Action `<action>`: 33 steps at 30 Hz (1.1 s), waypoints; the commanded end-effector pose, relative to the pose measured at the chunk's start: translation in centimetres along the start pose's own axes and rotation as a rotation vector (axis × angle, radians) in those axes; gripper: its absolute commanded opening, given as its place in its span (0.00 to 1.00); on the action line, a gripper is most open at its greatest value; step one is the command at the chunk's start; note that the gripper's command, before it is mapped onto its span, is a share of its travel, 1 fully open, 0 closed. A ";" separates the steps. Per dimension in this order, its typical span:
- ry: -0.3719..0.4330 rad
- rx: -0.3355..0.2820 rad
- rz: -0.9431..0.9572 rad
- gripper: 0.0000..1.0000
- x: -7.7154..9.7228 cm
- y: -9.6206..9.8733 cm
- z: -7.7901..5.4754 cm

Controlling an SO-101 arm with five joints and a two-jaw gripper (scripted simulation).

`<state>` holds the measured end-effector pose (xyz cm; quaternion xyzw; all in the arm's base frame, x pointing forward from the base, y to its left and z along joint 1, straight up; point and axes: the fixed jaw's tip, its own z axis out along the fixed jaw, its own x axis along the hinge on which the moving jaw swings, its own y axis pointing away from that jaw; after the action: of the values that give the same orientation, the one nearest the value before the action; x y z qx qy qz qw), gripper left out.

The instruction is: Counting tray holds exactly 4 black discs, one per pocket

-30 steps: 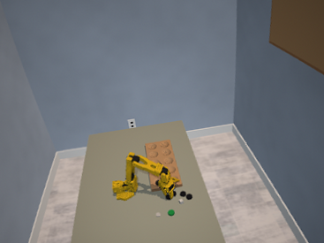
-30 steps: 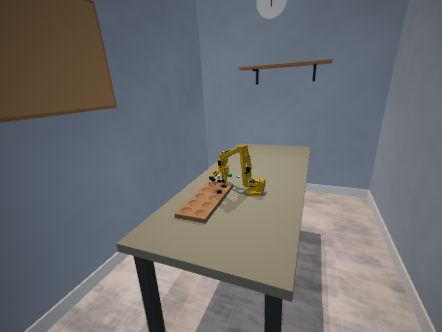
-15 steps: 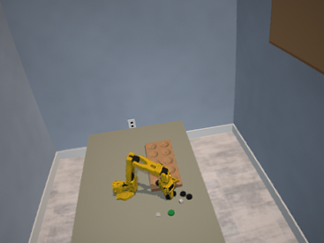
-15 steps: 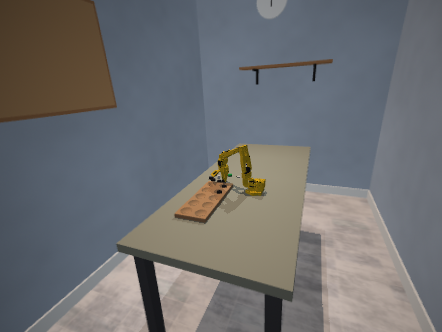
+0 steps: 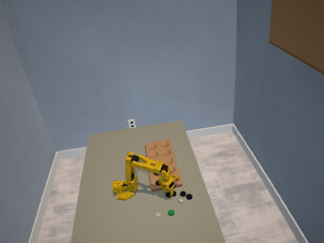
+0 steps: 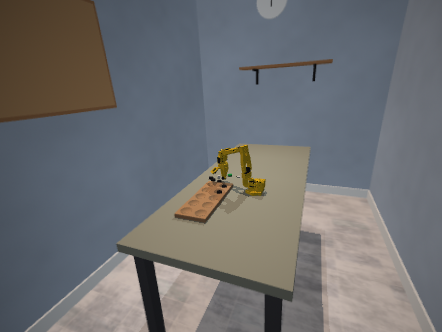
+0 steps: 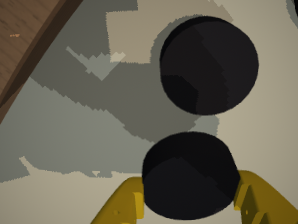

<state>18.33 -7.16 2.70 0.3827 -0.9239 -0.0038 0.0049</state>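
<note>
My gripper [image 5: 170, 193] [image 6: 223, 178] [image 7: 191, 194] is shut on a black disc [image 7: 191, 176], just off the tray's near end; its height over the table is hard to tell. Another black disc [image 7: 209, 65] lies close beyond it on the table. Two more black discs [image 5: 182, 193] [image 5: 189, 197] lie to the right in the top view. The brown counting tray [image 5: 180, 184] [image 6: 190, 218] [image 7: 30, 40] has two rows of pockets. The exterior view shows two black discs [image 6: 219, 192] [image 6: 224, 186] in neighbouring pockets at the arm-side row's end. The arm hides some pockets in the top view.
A green disc [image 5: 171, 212] [image 6: 230, 175] lies on the table beyond the gripper from the tray. A small white piece [image 5: 181, 201] lies near the two right-hand black discs. Another small white piece [image 5: 158, 214] lies left of the green disc in the top view.
</note>
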 end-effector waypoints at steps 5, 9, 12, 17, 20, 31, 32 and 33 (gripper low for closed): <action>-0.029 0.067 0.000 0.00 -0.3 -0.9 -2.3; -0.029 0.067 0.000 0.00 -0.3 -0.9 -2.4; -0.029 0.067 0.000 0.00 -0.3 -0.9 -2.4; -0.029 0.067 0.000 0.00 -0.3 -0.9 -2.4; -0.033 0.076 0.000 0.00 -0.2 -1.0 -2.7; -0.033 0.076 0.000 0.00 -0.2 -1.0 -2.7; -0.033 0.076 0.000 0.00 -0.2 -1.0 -2.7; -0.033 0.076 0.000 0.00 -0.2 -1.0 -2.7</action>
<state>18.49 -7.34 4.14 0.3827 -0.9239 -0.0009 0.0018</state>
